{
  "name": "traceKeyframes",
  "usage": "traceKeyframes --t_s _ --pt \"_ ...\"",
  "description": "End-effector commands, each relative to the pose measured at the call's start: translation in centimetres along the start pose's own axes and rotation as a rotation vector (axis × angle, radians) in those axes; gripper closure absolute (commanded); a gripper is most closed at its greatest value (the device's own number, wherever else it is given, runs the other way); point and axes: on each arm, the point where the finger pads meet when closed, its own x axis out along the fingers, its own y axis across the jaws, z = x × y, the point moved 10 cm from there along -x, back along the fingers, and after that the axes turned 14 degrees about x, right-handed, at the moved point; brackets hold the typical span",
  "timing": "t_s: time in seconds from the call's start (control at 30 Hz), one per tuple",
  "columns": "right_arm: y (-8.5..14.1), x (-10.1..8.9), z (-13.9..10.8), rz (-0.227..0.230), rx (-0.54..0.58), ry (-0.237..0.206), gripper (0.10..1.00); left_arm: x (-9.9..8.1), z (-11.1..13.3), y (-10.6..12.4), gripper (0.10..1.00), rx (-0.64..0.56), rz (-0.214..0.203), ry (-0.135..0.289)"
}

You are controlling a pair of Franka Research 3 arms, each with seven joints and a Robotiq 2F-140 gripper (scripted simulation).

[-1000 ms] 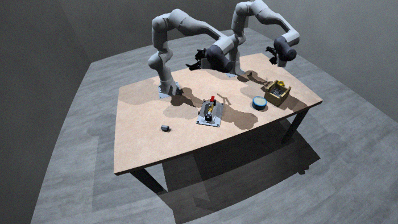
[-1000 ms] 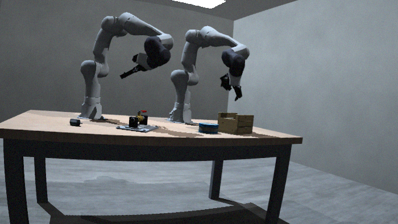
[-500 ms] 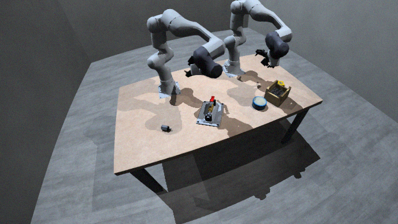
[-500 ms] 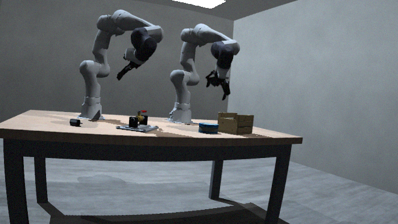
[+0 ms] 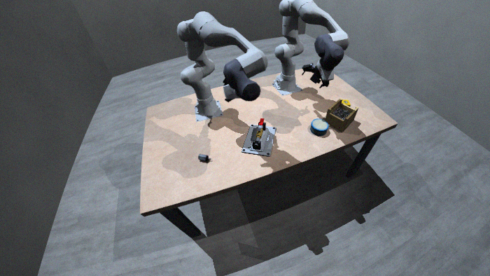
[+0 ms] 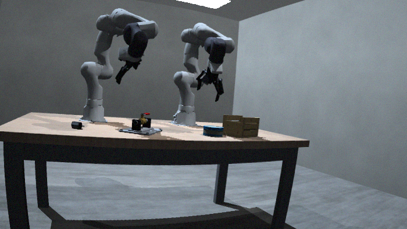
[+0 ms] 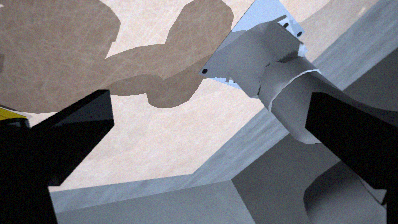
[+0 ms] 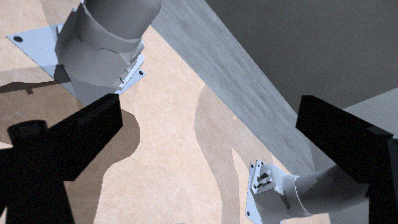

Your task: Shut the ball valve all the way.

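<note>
- Black-fingered and wide, my right end effector (image 5: 227, 92) (image 6: 127, 74) (image 8: 209, 110) and left end effector (image 5: 313, 80) (image 6: 207, 95) (image 7: 210, 109) are holding nothing.
- Ball valve (image 5: 259, 134) (image 6: 143, 120) is sitting mid-counter, well apart.
- Approach is pending; turning is needing my lowering beside its red handle (image 5: 261, 121) (image 6: 147, 114).

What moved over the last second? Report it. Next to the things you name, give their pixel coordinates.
Both the left gripper (image 5: 313, 79) (image 6: 207, 95) (image 7: 210, 109) and the right gripper (image 5: 226, 91) (image 6: 127, 75) (image 8: 209, 110) swung toward the left of the exterior view, their wrists rising slightly. Nothing was grasped or released. The ball valve (image 5: 259, 134) (image 6: 143, 120), blue tin (image 5: 319, 127) (image 6: 213, 131) and wooden box (image 5: 338, 122) (image 6: 242, 128) stayed put.
</note>
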Motion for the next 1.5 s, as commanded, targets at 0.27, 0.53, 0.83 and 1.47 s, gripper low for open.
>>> traceKeyframes --t_s 0.27,0.53,0.83,1.47 --pt "-4.1 -3.1 -1.2 0.031 -0.129 -0.126 0.098 -2.0 -7.3 1.9 0.098 -0.158 -0.102 0.115" --pt "-7.1 -5.0 -2.5 0.048 -0.166 -0.212 0.098 -3.3 -11.9 3.4 0.098 -0.198 -0.163 0.181" --pt "-10.6 -6.8 -4.2 0.057 -0.202 -0.307 0.098 -4.0 -14.6 4.2 0.098 -0.222 -0.199 0.221" --pt "-18.3 -9.5 -8.9 0.045 -0.26 -0.506 0.098 -4.0 -14.6 4.2 0.098 -0.222 -0.199 0.221"
